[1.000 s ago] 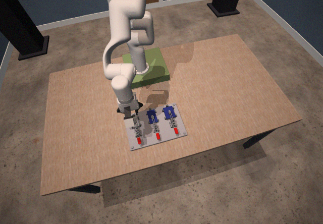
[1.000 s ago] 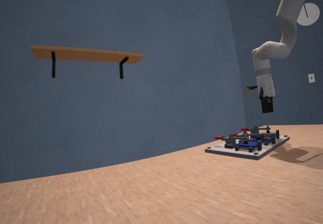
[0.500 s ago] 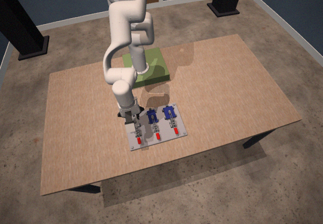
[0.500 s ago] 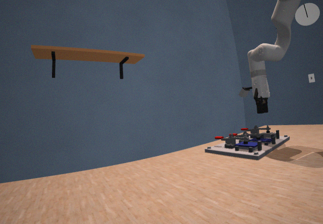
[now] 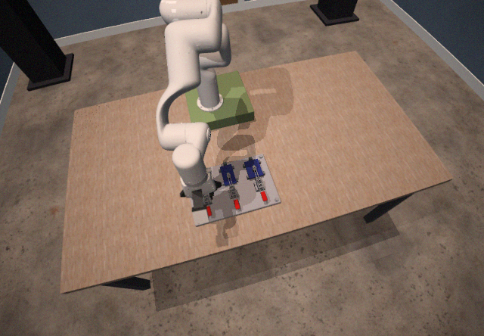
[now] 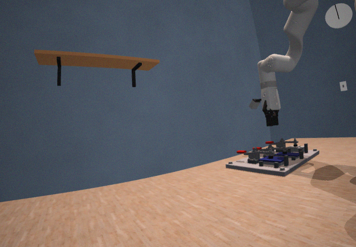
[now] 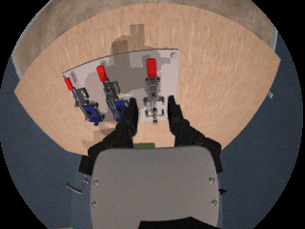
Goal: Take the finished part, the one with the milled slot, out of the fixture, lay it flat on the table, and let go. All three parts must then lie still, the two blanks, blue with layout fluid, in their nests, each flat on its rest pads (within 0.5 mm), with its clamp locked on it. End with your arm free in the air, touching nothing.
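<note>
- The gripper hangs pointing down, well above the fixture plate, its fingers standing partly apart with nothing between them. That gap seems chosen to straddle a clamp handle or a part edge without a further opening move.
- Directly below and just ahead of the fingertips, in the wrist view, lies the finished part: grey, unpainted, in the end nest, under its clamp with the red handle. The tool sits over this nest because it is the one to be emptied.
- To the tool's side in the wrist view, the two blue blanks sit in the neighbouring nests, each under its own red-handled clamp. They appear clamped down and are to stay so.
- The finished part's clamp looks closed, so my judgement is that it must be released before any lift.
- The table past the plate offers room for laying the part flat.
</note>
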`<action>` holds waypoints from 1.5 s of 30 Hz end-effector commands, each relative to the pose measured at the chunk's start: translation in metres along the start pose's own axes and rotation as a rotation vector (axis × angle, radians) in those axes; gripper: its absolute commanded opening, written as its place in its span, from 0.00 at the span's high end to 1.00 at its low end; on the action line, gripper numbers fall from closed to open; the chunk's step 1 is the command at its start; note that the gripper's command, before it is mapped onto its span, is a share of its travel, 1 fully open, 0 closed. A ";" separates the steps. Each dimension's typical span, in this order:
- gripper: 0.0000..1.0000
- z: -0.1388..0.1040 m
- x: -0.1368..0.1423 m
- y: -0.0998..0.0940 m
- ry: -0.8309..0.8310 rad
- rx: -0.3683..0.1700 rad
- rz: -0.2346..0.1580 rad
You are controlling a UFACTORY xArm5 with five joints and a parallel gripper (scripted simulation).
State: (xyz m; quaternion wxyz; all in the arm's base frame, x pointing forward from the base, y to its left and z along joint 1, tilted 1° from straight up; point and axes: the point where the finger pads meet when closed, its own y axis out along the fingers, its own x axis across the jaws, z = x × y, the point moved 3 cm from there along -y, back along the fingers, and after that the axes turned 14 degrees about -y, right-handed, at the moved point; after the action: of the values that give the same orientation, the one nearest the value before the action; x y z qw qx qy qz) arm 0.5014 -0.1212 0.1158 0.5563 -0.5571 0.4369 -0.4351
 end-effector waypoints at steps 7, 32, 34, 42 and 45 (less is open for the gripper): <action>0.53 0.022 0.006 -0.001 0.001 -0.002 0.001; 0.53 0.022 0.007 0.039 0.001 -0.002 0.001; 0.53 0.022 0.007 0.043 0.001 -0.002 0.001; 0.53 0.022 0.007 0.063 0.001 -0.002 0.001; 0.53 0.022 0.007 0.066 0.001 -0.002 0.001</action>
State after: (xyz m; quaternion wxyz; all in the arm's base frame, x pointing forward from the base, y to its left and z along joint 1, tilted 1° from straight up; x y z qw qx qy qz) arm 0.5220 -0.1222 0.0512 0.5549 -0.5582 0.4396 -0.4327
